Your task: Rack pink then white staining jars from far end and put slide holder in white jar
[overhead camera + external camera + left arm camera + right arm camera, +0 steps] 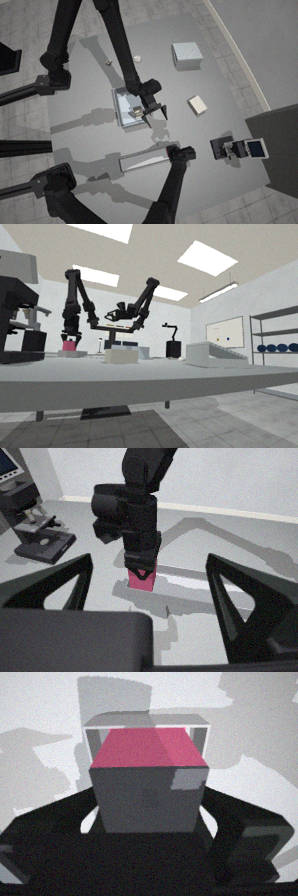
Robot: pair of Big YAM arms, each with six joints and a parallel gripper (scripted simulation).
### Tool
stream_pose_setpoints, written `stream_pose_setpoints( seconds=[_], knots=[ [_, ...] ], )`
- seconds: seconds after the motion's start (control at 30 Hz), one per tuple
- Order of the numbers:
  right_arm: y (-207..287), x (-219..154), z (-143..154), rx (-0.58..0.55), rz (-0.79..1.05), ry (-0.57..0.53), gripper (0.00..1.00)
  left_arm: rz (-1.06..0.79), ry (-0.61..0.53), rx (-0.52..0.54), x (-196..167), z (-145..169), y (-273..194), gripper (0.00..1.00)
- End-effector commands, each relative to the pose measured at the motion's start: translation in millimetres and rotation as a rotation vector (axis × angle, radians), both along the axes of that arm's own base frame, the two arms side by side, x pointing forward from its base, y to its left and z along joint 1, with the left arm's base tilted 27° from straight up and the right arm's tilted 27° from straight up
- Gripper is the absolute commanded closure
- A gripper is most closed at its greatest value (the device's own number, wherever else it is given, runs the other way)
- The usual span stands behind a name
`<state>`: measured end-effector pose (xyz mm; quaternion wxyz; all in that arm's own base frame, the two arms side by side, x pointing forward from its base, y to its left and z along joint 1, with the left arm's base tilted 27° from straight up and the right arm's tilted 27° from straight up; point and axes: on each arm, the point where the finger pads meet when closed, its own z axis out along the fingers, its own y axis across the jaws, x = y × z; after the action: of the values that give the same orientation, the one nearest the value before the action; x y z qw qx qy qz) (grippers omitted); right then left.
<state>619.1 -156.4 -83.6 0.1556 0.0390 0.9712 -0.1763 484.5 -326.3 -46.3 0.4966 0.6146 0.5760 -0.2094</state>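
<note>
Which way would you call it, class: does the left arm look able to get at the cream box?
Probably yes: the left gripper is open, and nothing visible stands between it and the cream box. Whether its fingers would span it, I can't tell.

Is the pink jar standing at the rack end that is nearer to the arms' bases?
No, the top view shows the right gripper over the rack's far end.

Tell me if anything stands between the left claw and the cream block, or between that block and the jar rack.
Nothing visible separates the left claw from the cream block. The right claw at the jar rack's far end may crowd the second route.
</note>
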Motion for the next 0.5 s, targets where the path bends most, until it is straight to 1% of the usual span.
stream_pose_setpoints(
  seconds=[0.0,0.27,0.3,0.37,0.4,0.47],
  knots=[
    [-15.5,12.9,-9.1,-0.004,-0.013,-0.03,0.43,0.009,-0.023,-0.011,8.4,9.9,0.3,0.0],
    [-15.3,5.6,-16.9,0.001,-0.023,-0.018,0.43,0.009,-0.023,-0.011,8.4,9.9,0.3,0.0],
    [-9.5,8.4,-6.9,0.0,-0.02,-0.027,0.43,0.009,-0.023,-0.011,8.4,9.9,0.3,0.0],
    [-9.5,8.4,-6.9,0.0,-0.02,-0.027,0.43,0.009,-0.023,-0.011,8.4,9.9,0.3,0.0],
    [-2.2,10.8,6.7,-0.001,-0.016,-0.034,0.43,0.009,-0.023,-0.011,8.4,9.9,0.3,0.0],
    [-2.2,10.7,6.7,-0.001,-0.017,-0.034,0.21,0.009,-0.023,-0.011,8.4,9.9,0.3,0.0]
  ],
)
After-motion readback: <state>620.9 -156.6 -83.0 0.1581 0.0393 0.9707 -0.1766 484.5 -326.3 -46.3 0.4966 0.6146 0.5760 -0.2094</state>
